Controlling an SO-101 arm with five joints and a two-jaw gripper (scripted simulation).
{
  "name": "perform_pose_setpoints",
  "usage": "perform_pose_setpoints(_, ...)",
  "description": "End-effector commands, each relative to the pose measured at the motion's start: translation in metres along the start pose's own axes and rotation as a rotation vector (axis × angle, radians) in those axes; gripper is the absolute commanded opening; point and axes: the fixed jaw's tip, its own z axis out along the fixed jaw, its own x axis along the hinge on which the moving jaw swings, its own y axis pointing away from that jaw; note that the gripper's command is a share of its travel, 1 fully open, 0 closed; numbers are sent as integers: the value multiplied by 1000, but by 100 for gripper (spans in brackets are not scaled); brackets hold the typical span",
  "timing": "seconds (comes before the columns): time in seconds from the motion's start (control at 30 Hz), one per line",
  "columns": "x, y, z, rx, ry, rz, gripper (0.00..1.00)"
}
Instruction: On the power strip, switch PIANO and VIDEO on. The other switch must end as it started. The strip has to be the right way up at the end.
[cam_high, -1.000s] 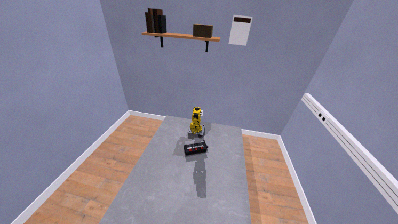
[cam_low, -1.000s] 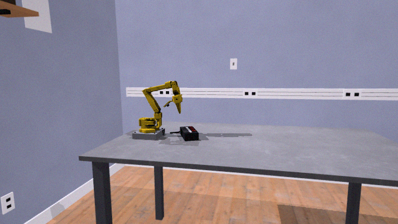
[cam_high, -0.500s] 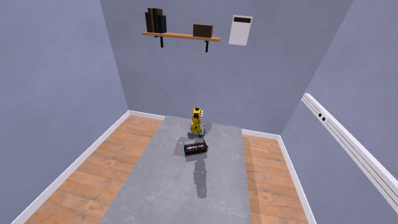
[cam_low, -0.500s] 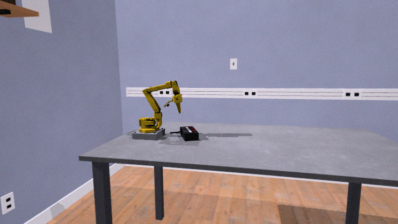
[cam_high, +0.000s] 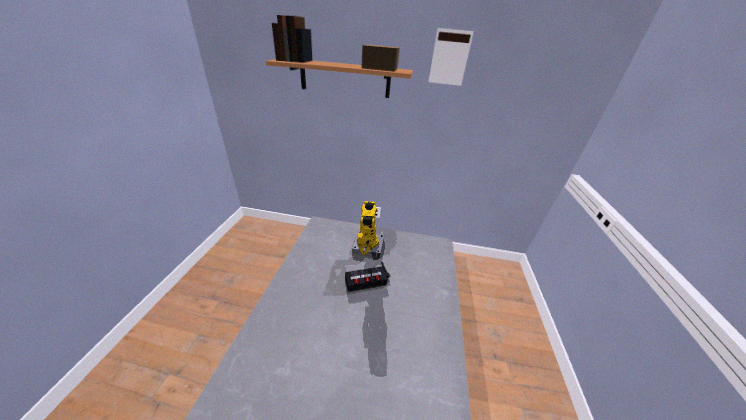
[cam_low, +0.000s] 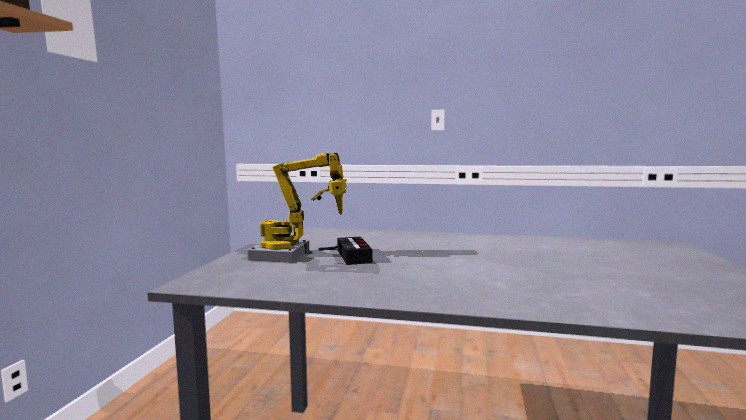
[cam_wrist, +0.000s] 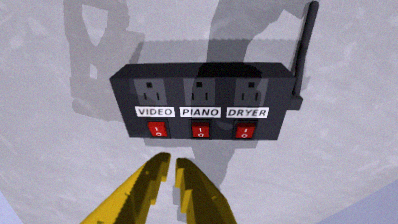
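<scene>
A black power strip (cam_wrist: 202, 100) lies right way up on the grey table, with three outlets and white labels VIDEO (cam_wrist: 156, 111), PIANO (cam_wrist: 200, 112) and DRYER (cam_wrist: 247, 112). Under each label is a red rocker switch: one under VIDEO (cam_wrist: 157, 130), one under PIANO (cam_wrist: 201, 131), one under DRYER (cam_wrist: 245, 131). I cannot tell which way each rocker is tipped. The strip also shows in the top view (cam_high: 366, 277) and the exterior view (cam_low: 354, 249). My yellow gripper (cam_wrist: 169, 165) is shut and empty. It hangs in the air above the strip, tips pointing down, nearest the VIDEO and PIANO switches.
A black cable (cam_wrist: 304, 47) runs from the strip's DRYER end toward the arm's base (cam_low: 278, 249). The arm's shadow falls across the strip and table. A wall shelf (cam_high: 338, 66) and a wall outlet rail (cam_low: 490, 175) are far off.
</scene>
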Motion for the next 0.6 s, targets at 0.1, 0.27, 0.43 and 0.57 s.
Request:
perform_pose_setpoints(0.1, 11, -1, 7, 8, -58, -4, 0)
perform_pose_setpoints(0.27, 20, -1, 18, 13, -111, -2, 0)
perform_pose_setpoints(0.43, 24, -2, 24, 15, -139, -1, 0)
perform_pose_setpoints(0.57, 25, -2, 25, 15, -143, -1, 0)
